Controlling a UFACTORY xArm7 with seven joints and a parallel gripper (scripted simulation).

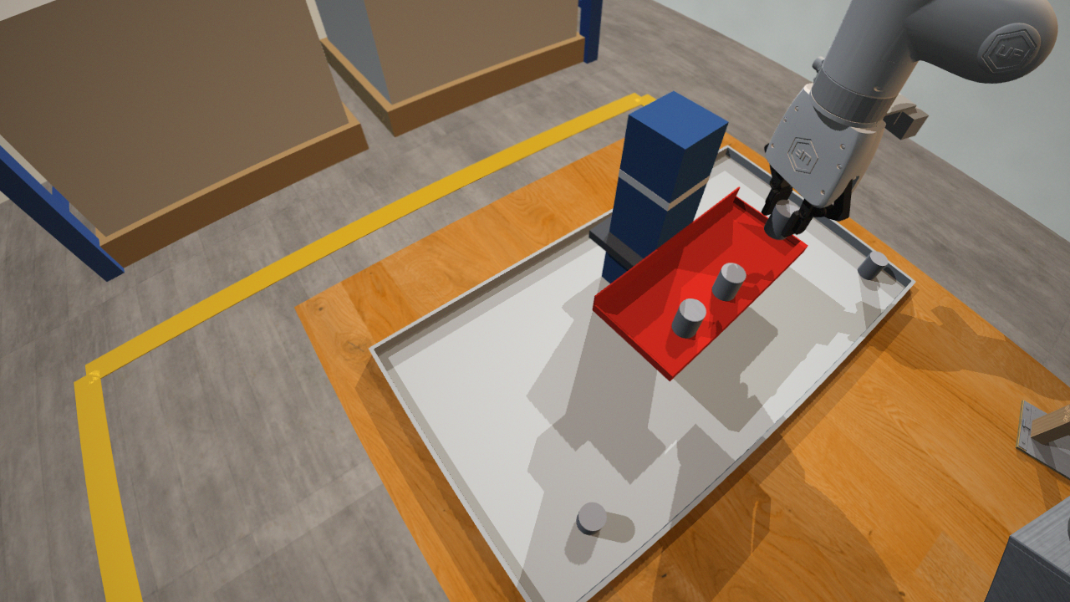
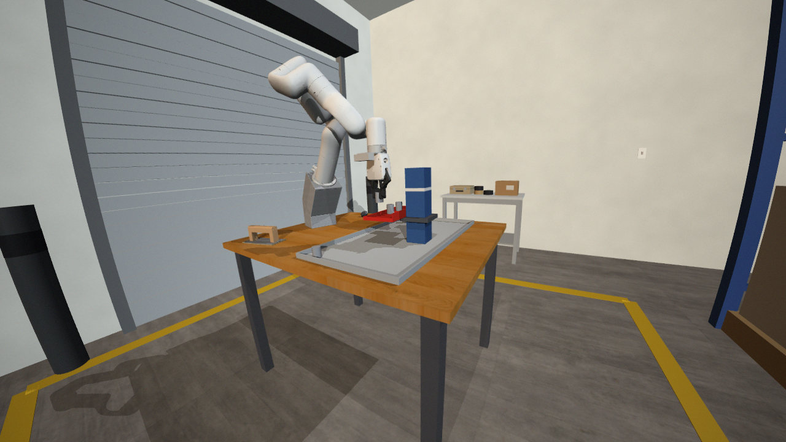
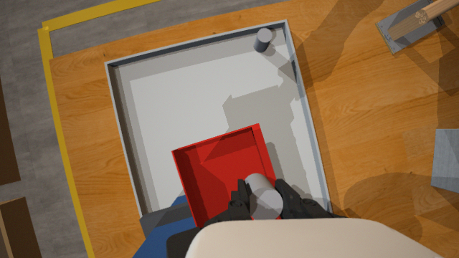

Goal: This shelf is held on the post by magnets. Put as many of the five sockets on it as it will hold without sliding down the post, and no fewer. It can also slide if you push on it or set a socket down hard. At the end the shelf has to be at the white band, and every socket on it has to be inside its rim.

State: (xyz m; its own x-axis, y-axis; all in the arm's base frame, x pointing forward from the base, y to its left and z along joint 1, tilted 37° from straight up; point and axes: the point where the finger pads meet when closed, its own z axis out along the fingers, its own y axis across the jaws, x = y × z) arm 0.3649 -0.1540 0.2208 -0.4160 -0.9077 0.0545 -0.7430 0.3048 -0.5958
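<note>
My gripper is shut on a grey socket, held above the far right end of the red shelf. Two sockets stand inside the shelf's rim: one socket near its middle, the other socket nearer the left end. The shelf sits low on the blue post, well below the white band. The wrist view hides the two standing sockets.
The post stands in a grey rimmed tray. One socket stands near one tray corner; another socket is by the right corner. A wooden handle lies outside the tray.
</note>
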